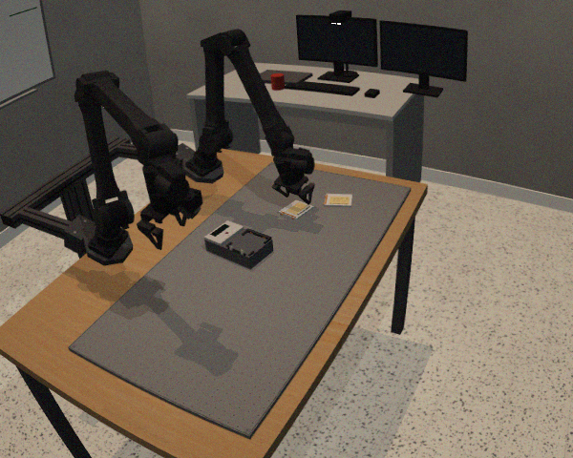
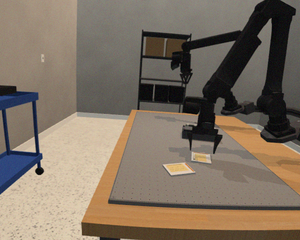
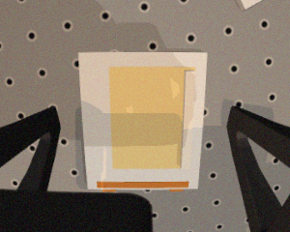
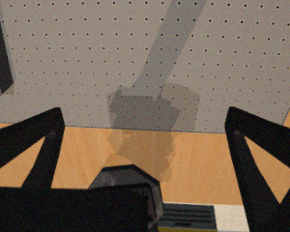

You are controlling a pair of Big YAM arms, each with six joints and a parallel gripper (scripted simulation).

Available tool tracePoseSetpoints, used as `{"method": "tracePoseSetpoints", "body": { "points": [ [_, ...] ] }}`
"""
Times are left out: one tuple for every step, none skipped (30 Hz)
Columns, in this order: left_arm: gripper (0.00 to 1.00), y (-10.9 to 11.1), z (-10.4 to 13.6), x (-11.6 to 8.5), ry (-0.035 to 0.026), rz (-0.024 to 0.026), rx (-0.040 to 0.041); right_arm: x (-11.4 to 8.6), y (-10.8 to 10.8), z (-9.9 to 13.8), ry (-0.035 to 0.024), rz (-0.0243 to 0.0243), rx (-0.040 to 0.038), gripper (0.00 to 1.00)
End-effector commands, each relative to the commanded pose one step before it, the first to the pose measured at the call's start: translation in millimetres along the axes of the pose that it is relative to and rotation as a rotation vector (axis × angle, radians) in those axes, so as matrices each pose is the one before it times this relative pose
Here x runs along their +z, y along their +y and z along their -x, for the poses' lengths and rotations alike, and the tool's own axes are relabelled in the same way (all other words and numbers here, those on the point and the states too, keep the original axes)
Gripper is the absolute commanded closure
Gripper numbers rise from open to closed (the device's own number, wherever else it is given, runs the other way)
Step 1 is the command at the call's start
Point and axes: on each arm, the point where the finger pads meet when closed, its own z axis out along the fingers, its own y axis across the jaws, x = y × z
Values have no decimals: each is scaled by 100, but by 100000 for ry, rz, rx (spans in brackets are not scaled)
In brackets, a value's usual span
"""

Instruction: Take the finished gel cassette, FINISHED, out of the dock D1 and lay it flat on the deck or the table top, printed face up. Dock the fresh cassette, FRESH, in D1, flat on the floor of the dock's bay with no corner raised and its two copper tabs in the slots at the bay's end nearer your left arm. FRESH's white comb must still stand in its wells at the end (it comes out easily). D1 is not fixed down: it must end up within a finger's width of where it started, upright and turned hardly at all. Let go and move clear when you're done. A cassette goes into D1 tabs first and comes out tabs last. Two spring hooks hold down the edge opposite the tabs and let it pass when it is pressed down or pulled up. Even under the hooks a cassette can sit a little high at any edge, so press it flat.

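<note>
Left wrist view: the cassette I take for FRESH (image 1: 296, 209) (image 2: 201, 157) (image 3: 145, 121) lies flat in the middle of the frame, gel face up, its copper tabs (image 3: 176, 190) along the lower edge. The left gripper (image 1: 292, 193) (image 2: 202, 151) (image 3: 143, 116) is released, fingers standing wide over its two sides. To grip it well, centre the fingers, lower them straight onto the side edges and close gently, keeping off the comb, which seems to be the thin strip at the gel's right.

Beyond it, the other cassette (image 1: 338, 199) (image 2: 178, 168) (image 3: 251, 2), probably FINISHED, only peeps in at the upper right; don't nudge it. In the top view the dock D1 (image 1: 227, 254) (image 2: 186, 135) (image 4: 1, 53) sits near the centre, bay bare. The tabs seem to point dockwards, so the carry probably needs about a half turn. The right gripper (image 1: 170, 235) (image 2: 185, 82) (image 4: 144, 116), left of centre there, is released too, holding nothing.
</note>
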Motion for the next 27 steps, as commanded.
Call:
{"method": "tracePoseSetpoints", "body": {
  "points": [
    [2, 565, 9, 1028, -15, 1789, -315, -2483, -372, 1885, -4504, -1847, 1077, 0],
    [2, 0, 0, 1, 0, 0, 0, 0, 0, 0, 0, 0, 0, 0],
    [2, 0, 0, 0, 0, 0, 0, 0, 0, 0, 0, 0, 0, 0],
    [2, 0, 0, 0, 0, 0, 0, 0, 0, 0, 0, 0, 0, 0],
    [2, 0, 0, 0, 0, 0, 0, 0, 0, 0, 0, 0, 0, 0],
    [2, 0, 0, 0, 0, 0, 0, 0, 0, 0, 0, 0, 0, 0],
    [2, 0, 0, 0, 0, 0, 0, 0, 0, 0, 0, 0, 0, 0],
    [2, 0, 0, 0, 0, 0, 0, 0, 0, 0, 0, 0, 0, 0],
    [2, 0, 0, 0, 0, 0, 0, 0, 0, 0, 0, 0, 0, 0],
    [2, 0, 0, 0, 0, 0, 0, 0, 0, 0, 0, 0, 0, 0],
    [2, 0, 0, 0, 0, 0, 0, 0, 0, 0, 0, 0, 0, 0],
    [2, 12, -42, 126, 6, 183, 578, 0, 0, 0, 0, 0, 0, 0],
    [2, 11, -42, 126, 0, 0, 0, 0, 0, 0, 0, 0, 0, 0],
    [2, 11, -42, 126, 0, 0, 0, 0, 0, 0, 0, 0, 0, 0],
    [2, 0, 0, 0, 0, 0, 0, 0, 0, 0, 0, 0, 0, 0],
    [2, 0, 0, 0, 0, 0, 0, 0, 0, 0, 0, 0, 0, 0],
    [2, 11, -42, 126, 0, 0, 0, 0, 0, 0, 0, 0, 0, 0],
    [2, 11, -42, 126, 0, 0, 0, 0, 0, 0, 0, 0, 0, 0],
    [2, 11, -42, 126, 0, 0, 0, 0, 0, 0, 0, 0, 0, 0],
    [2, 1, -3, 9, 0, 0, 0, 0, 0, 0, 0, 0, 0, 0],
    [2, 0, 0, 0, 0, 0, 0, 0, 0, 0, 0, 0, 0, 0],
    [2, 0, 0, 0, 0, 0, 0, 0, 0, 0, 0, 0, 0, 0],
    [2, 0, 0, 0, 0, 0, 0, 0, 0, 0, 0, 0, 0, 0],
    [2, 0, 0, 0, 0, 0, 0, 0, 0, 0, 0, 0, 0, 0],
    [2, 0, 0, 0, 0, 0, 0, 0, 0, 0, 0, 0, 0, 0],
    [2, 0, 0, 0, 0, 0, 0, 0, 0, 0, 0, 0, 0, 0],
    [2, 0, 0, 0, 0, 0, 0, 0, 0, 0, 0, 0, 0, 0]
  ]
}}
